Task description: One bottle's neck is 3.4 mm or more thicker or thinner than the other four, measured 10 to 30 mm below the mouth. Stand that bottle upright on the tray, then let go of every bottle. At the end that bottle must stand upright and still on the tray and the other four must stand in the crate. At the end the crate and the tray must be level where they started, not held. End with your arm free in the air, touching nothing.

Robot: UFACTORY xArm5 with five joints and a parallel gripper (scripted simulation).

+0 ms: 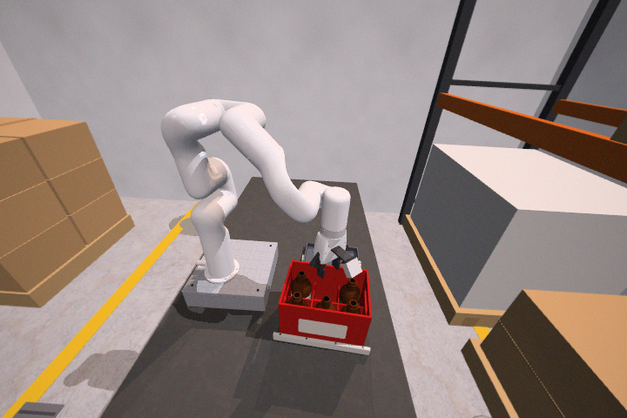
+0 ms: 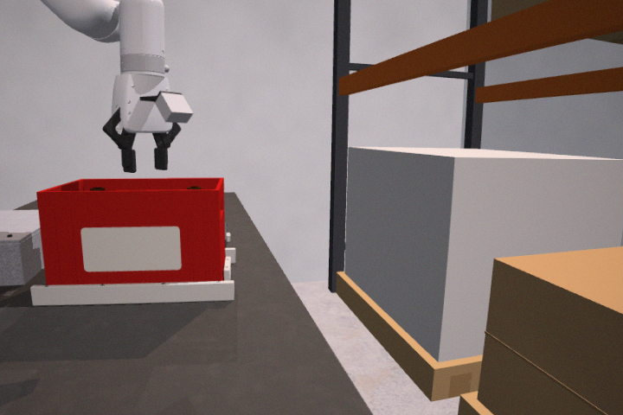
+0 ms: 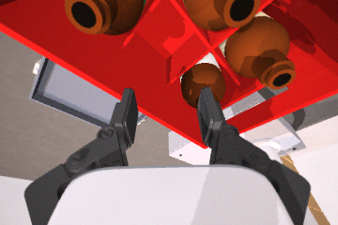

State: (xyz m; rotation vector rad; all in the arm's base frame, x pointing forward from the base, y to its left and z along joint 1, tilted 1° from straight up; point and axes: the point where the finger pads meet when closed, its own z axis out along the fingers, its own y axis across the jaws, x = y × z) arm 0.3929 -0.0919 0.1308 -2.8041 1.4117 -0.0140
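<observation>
Pincer [image 1: 327, 268] [image 2: 145, 161] [image 3: 167, 99], released and empty above the crate [image 1: 326, 315] [image 2: 131, 210] [image 3: 153, 105], seems at the neck-checking step; next calls for centring over one bottle's neck.

Behind the desk [image 1: 255, 374] [image 2: 175, 352] rises a mottled grey wall [image 1: 324, 58] [image 2: 272, 146]. A yellow floor line [image 1: 99, 315] crosses the pale floor [image 1: 151, 345] [image 2: 342, 342] beside stacked cardboard boxes [image 1: 23, 197]. Opposite, a pallet rack's dark upright [image 1: 434, 132] [image 2: 340, 146] and orange beam [image 1: 536, 128] [image 2: 445, 54] stand near a large grey-white block [image 1: 565, 256] [image 2: 533, 245]. Shadows darken the desk.
</observation>
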